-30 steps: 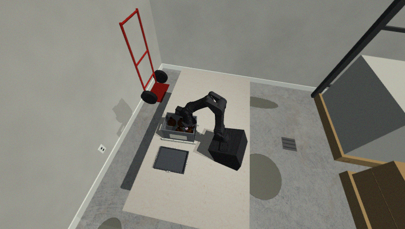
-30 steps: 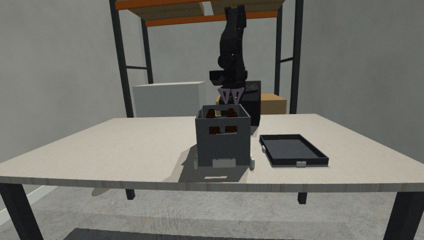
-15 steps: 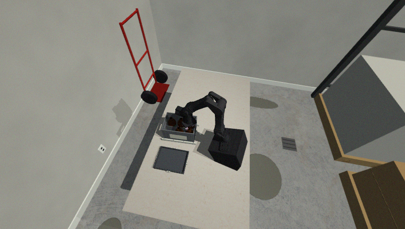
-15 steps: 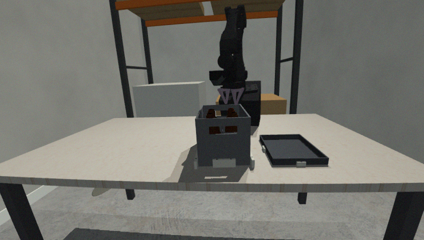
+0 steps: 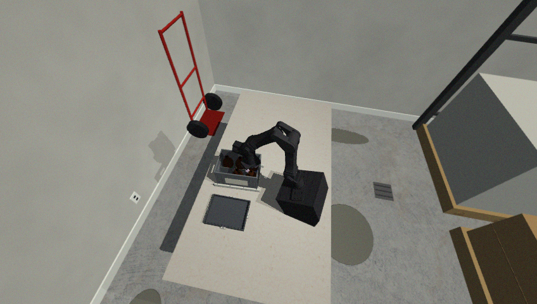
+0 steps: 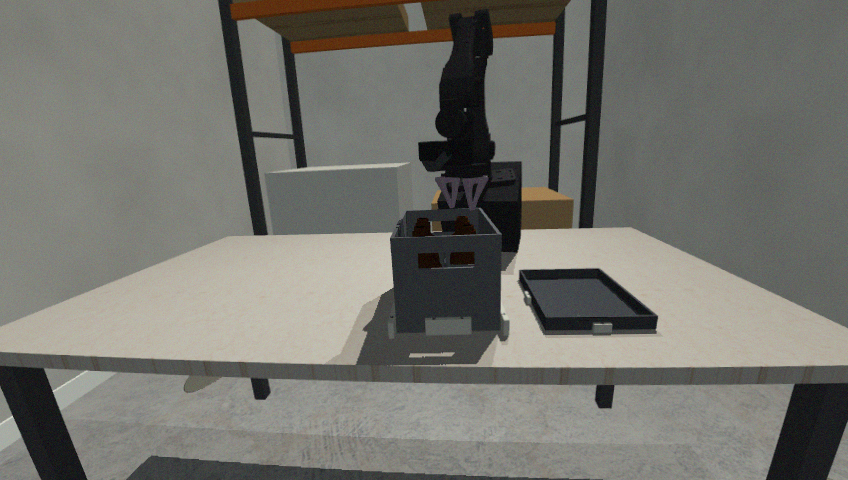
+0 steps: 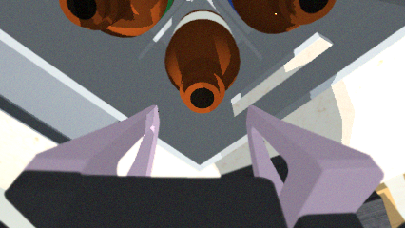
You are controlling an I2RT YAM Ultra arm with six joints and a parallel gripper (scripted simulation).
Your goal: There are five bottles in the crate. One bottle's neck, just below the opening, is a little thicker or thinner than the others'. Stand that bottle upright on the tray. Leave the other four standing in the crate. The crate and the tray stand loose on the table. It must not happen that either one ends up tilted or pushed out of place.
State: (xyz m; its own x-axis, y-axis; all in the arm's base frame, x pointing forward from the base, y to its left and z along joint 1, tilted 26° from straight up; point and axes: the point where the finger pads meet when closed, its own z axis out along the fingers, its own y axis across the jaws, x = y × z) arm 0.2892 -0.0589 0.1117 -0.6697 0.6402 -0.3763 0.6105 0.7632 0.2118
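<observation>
My claw (image 7: 202, 121) hangs released over the crate (image 6: 445, 285), empty — the nearest bottle (image 7: 202, 59) stands inside. Descend off-centre and a finger clips the neck, tipping it — or shoves the loose crate.

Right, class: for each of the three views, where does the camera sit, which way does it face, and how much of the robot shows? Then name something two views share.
Top: high above the room, angled down at the table; whole arm, its base, the crate and tray.
Exterior: at table height, facing the crate's front, the arm behind it; open gripper above the crate.
Wrist: on the arm, looking down past both fingers at a brown bottle.
Shared: top and exterior both show crate and tray.
</observation>
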